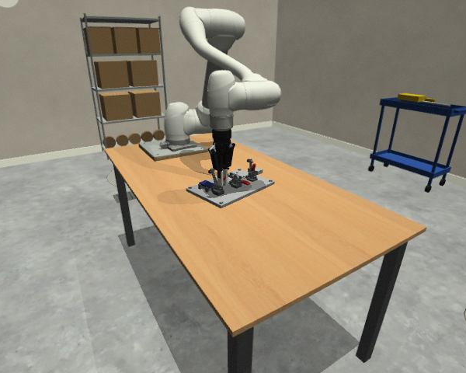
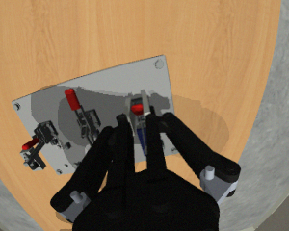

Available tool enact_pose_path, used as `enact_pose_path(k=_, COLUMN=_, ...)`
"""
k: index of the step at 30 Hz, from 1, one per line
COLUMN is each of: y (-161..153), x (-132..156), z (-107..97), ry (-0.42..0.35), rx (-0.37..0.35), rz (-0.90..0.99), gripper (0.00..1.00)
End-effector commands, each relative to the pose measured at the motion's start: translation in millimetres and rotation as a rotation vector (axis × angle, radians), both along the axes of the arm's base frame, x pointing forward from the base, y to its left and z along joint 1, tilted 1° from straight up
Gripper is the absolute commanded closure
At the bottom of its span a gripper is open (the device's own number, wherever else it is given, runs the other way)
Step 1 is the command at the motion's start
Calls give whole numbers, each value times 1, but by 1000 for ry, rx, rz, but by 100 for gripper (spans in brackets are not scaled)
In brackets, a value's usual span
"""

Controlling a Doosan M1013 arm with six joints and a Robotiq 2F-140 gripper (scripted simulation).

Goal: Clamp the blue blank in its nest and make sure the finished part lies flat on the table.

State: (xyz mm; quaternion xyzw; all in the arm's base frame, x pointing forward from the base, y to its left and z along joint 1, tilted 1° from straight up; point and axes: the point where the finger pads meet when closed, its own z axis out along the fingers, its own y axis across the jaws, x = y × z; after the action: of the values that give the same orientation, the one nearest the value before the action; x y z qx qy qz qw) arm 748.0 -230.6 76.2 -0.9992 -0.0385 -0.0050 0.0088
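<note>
A grey fixture plate (image 1: 234,197) (image 2: 121,79) with three toggle clamps lies on the wooden table (image 1: 289,249). The blue blank (image 1: 205,184) (image 2: 143,137) lies in the nest at the plate's near-left end. My gripper (image 1: 222,176) (image 2: 138,103) reaches straight down over this nest and is shut on the red handle (image 2: 137,108) of its clamp, which stands about upright. The blank shows only as a blue strip between my fingers in the wrist view. I cannot make out the finished part with the milled slot in either view.
Two more clamps with red handles (image 1: 245,183) (image 1: 254,165) (image 2: 71,98) (image 2: 31,148) stand on the plate. The arm's base (image 1: 172,148) sits at the table's far end. A shelf with boxes (image 1: 123,72) and a blue cart (image 1: 419,132) stand off the table.
</note>
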Motion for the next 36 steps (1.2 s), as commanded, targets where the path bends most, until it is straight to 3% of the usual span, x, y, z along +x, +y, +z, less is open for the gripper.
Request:
enact_pose_path(k=1, y=5, x=5, z=-5, ry=5, rx=4, rz=-1, gripper=100)
enact_pose_path(k=36, y=6, x=23, z=-21, ry=5, rx=4, rz=-1, gripper=100)
